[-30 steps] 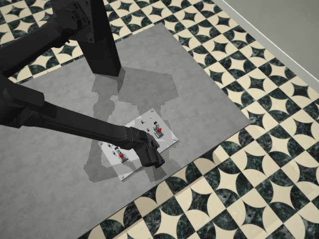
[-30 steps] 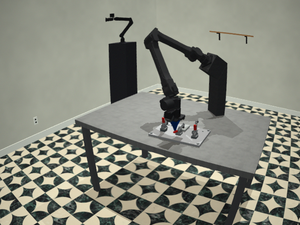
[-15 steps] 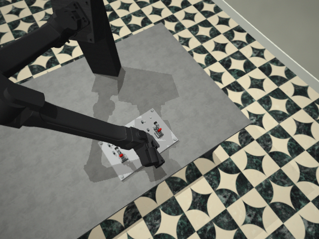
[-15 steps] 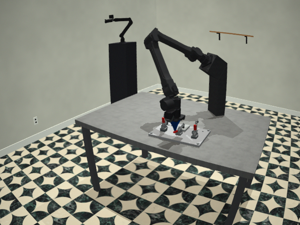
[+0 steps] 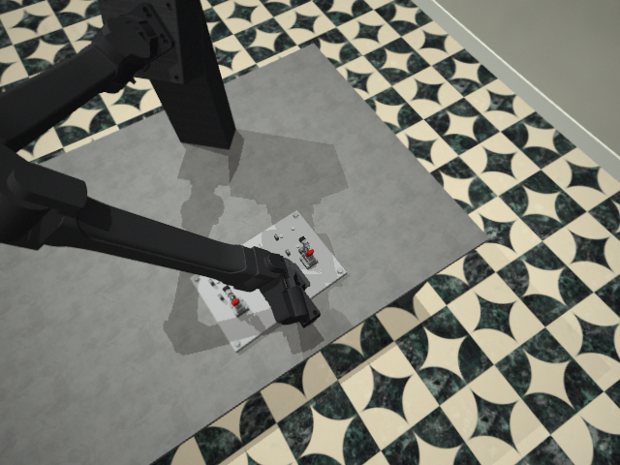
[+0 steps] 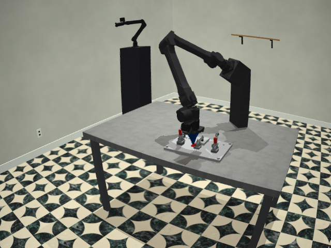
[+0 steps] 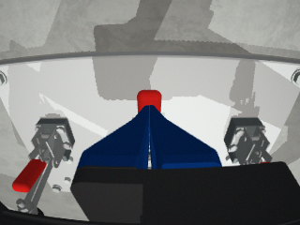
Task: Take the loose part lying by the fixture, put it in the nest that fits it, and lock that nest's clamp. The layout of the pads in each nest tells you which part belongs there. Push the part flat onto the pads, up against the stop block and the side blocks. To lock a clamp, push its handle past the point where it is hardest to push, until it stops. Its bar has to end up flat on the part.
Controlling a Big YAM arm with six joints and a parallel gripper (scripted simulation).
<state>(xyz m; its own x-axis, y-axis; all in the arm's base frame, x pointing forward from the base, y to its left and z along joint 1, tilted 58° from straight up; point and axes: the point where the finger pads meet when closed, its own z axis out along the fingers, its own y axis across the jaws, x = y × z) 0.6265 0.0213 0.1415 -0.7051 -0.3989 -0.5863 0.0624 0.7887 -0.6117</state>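
The pale fixture plate lies near the table's front edge and also shows in the exterior view [image 6: 197, 148]. It carries three clamps with red handles. My gripper [image 6: 193, 141] points down over the middle clamp [image 6: 198, 145], its blue fingers shut with nothing between them. In the wrist view the shut fingertips [image 7: 150, 112] touch the middle clamp's red handle [image 7: 149, 99] [image 6: 193, 144], which lies low and tilted. The left clamp's handle [image 6: 180, 132] and the right clamp's handle [image 6: 214, 140] stand upright. The gripper body [image 5: 295, 305] hides the middle nest from above. A pale flat piece [image 6: 204, 140] lies behind the middle clamp.
A black pillar [image 6: 135, 78] with a camera arm stands at the table's back left, and the arm's base column [image 6: 239, 96] at the back right. The table's front edge [image 5: 350, 330] runs close to the plate.
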